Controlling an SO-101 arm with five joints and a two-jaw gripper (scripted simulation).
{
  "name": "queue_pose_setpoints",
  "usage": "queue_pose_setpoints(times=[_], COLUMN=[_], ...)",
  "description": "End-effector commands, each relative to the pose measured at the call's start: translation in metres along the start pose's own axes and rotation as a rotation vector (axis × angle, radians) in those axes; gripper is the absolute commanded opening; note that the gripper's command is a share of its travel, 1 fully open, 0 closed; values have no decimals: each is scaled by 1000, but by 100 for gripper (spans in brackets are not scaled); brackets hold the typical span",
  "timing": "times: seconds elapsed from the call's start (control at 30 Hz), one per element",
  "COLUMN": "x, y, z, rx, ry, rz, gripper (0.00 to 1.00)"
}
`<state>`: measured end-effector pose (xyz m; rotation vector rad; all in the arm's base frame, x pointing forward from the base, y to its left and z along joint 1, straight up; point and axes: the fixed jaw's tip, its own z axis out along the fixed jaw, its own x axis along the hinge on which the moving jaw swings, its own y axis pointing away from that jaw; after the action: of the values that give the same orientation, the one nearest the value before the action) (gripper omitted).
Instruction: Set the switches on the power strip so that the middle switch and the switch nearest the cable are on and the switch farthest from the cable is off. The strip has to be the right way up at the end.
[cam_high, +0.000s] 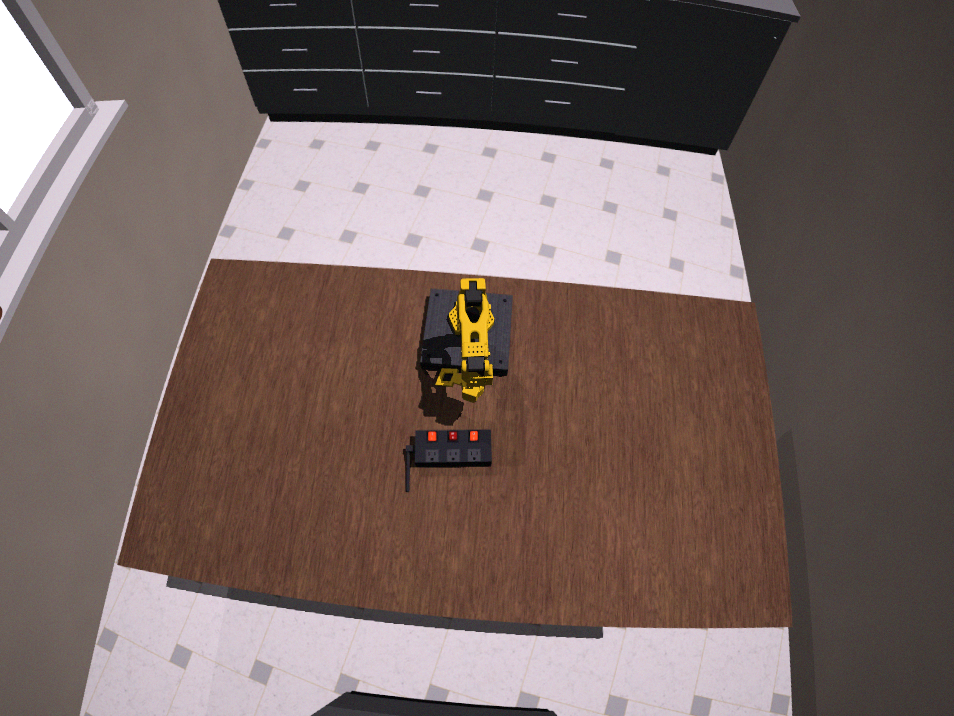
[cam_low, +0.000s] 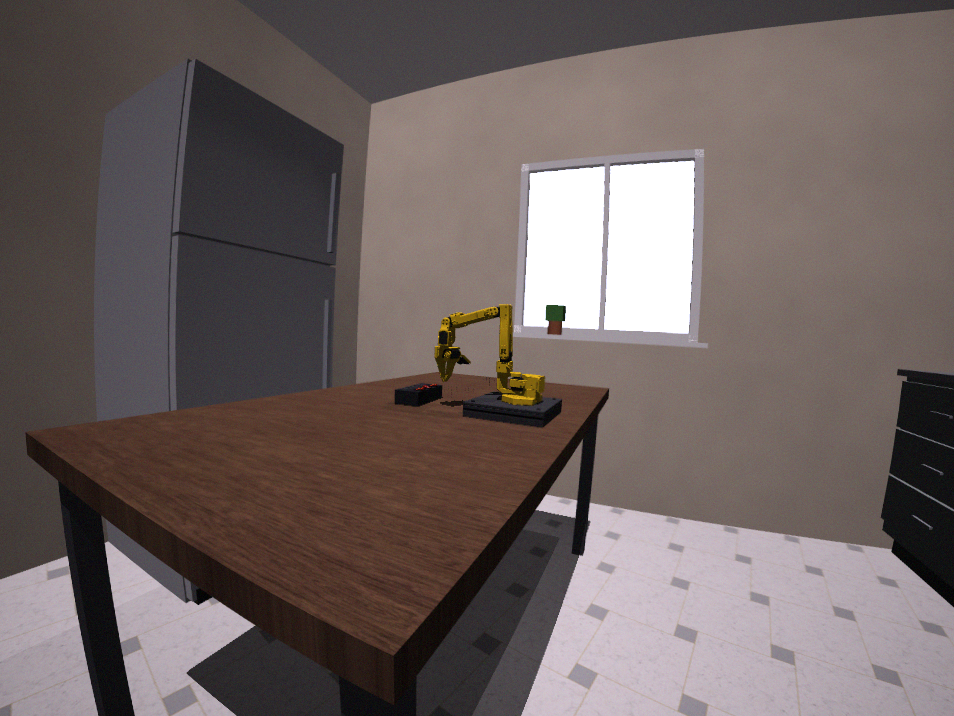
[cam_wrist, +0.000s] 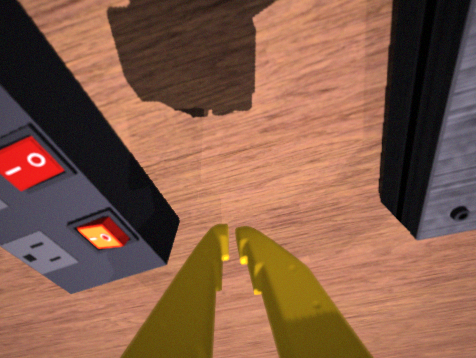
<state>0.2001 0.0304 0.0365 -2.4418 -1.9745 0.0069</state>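
The black power strip (cam_high: 452, 448) lies on the wooden table with its sockets and switches facing up. Its cable (cam_high: 406, 470) leaves the left end. In the overhead view the two outer switches (cam_high: 432, 436) (cam_high: 473, 435) glow orange and the middle switch (cam_high: 453, 436) looks darker red. The wrist view shows the end switch farthest from the cable (cam_wrist: 102, 235) lit orange and the middle switch (cam_wrist: 31, 164) plain red. My gripper (cam_wrist: 231, 245) is shut and empty. It hangs above the bare table just beside that end of the strip, also seen in the overhead view (cam_high: 471, 389) and the side view (cam_low: 445, 373).
The arm's dark base plate (cam_high: 470, 327) sits just behind the strip and fills the right edge of the wrist view (cam_wrist: 440, 125). A fridge (cam_low: 215, 254) stands beyond the table and dark drawers (cam_high: 500, 61) line the far wall.
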Motion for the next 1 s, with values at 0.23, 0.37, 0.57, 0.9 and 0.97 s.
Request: queue_pose_setpoints(times=[0.23,0.37,0.57,0.9,0.97], x=[2,2,3,4,4], y=[-5,-4,-2,-1,0], z=[1,0,-1,-2,-2], rx=[-2,-2,-2,-2,-2], ry=[2,2,2,2,2], rz=[-26,-26,-25,-25,-25], gripper=[0,0,0,0,0])
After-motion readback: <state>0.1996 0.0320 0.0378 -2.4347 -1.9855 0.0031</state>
